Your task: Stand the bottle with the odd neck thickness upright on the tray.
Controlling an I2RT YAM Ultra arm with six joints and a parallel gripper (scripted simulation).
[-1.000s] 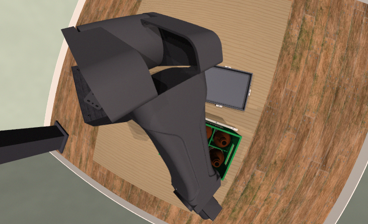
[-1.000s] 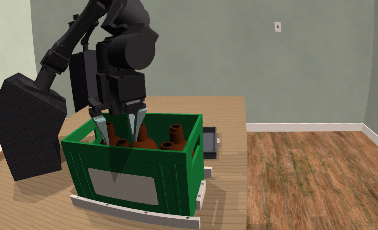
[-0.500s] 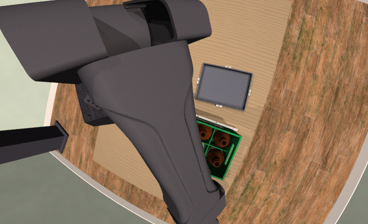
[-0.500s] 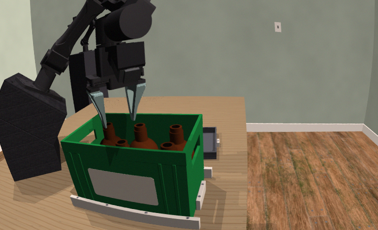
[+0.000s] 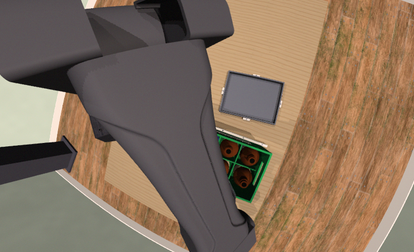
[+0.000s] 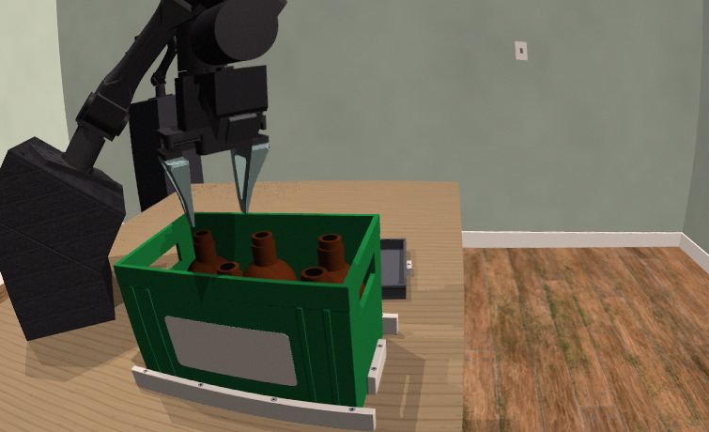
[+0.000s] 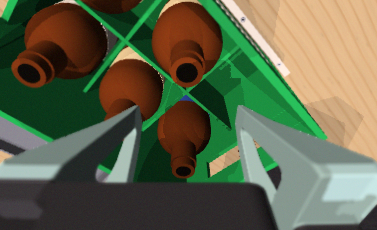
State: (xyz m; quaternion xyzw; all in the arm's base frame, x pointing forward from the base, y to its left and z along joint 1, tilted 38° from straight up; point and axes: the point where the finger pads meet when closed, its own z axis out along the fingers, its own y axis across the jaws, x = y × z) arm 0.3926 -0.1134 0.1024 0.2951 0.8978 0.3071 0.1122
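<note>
The green crate (image 5: pixel 261 177) (image 6: pixel 319 348) (image 7: pixel 264 75) holds five brown bottles, standing in its compartments. In the exterior view three necks show behind, a left one (image 6: pixel 205 249), a middle one (image 6: pixel 264 254) and a right one (image 6: pixel 330 254); two more mouths show nearer the front wall. I cannot tell which neck differs. My gripper (image 6: pixel 219 219) (image 7: pixel 188 114) is open and empty, pointing down with its tips just above the bottle tops. In the wrist view one bottle (image 7: pixel 184 131) appears between and below the fingers. The grey tray (image 5: pixel 252 97) (image 6: pixel 393 263) has nothing on it. The arm hides part of the crate in the top view.
White strips (image 5: pixel 243 137) (image 6: pixel 201 384) (image 7: pixel 256 36) lie on the table (image 5: pixel 274 56) (image 6: pixel 426 214) along the crate's base. Small white blocks stand around the tray. The crate's high walls and inner dividers surround the bottles. A dark post (image 5: pixel 29 159) stands beyond the table's left side.
</note>
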